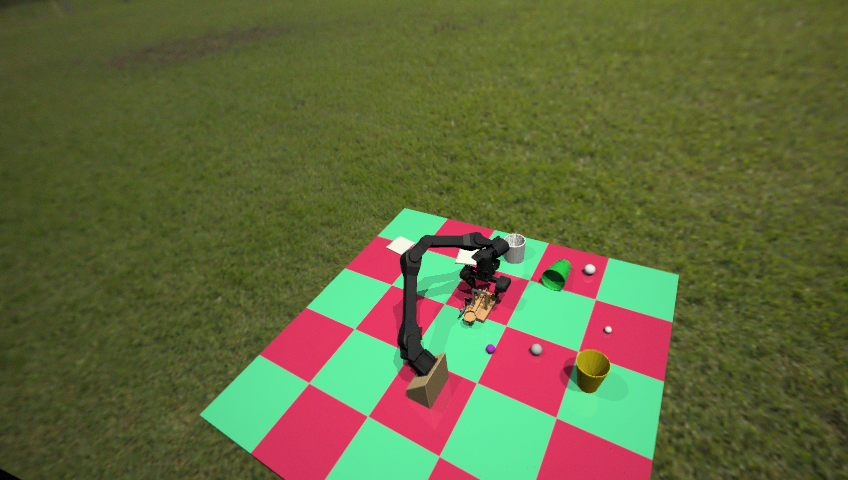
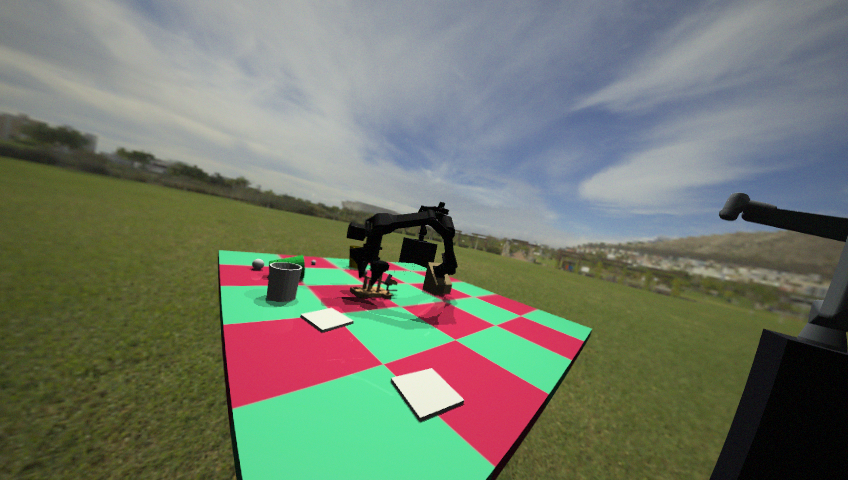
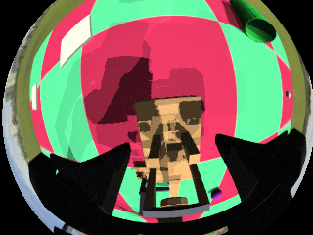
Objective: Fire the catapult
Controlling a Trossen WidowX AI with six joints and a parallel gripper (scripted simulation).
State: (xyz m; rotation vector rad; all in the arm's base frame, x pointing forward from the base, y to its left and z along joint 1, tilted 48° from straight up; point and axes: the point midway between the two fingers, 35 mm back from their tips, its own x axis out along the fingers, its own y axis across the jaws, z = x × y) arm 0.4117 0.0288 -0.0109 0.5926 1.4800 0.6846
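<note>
The wooden catapult (image 1: 485,307) (image 2: 364,292) (image 3: 168,105) stands on the checkered mat, its cup end (image 1: 470,317) (image 3: 173,201) towards the arm's base. I see no ball in that cup. My gripper (image 1: 483,297) (image 3: 174,143) is open above the catapult, its fingers on either side with gaps in the wrist view and nothing held. The pale speckled mug (image 1: 514,248) (image 2: 283,282) stands upright behind the catapult. A purple ball (image 1: 490,349) (image 3: 216,194) and a grey ball (image 1: 536,349) lie nearer the front. A white ball (image 1: 589,269) (image 2: 257,264) and a smaller white ball (image 1: 608,329) lie to the right.
A green cup (image 1: 557,275) (image 3: 260,30) lies on its side right of the mug. A yellow cup (image 1: 592,371) stands at the right. Two flat white tiles (image 1: 400,245) (image 2: 426,393) lie at the back. The arm's base is on a wooden block (image 1: 429,383).
</note>
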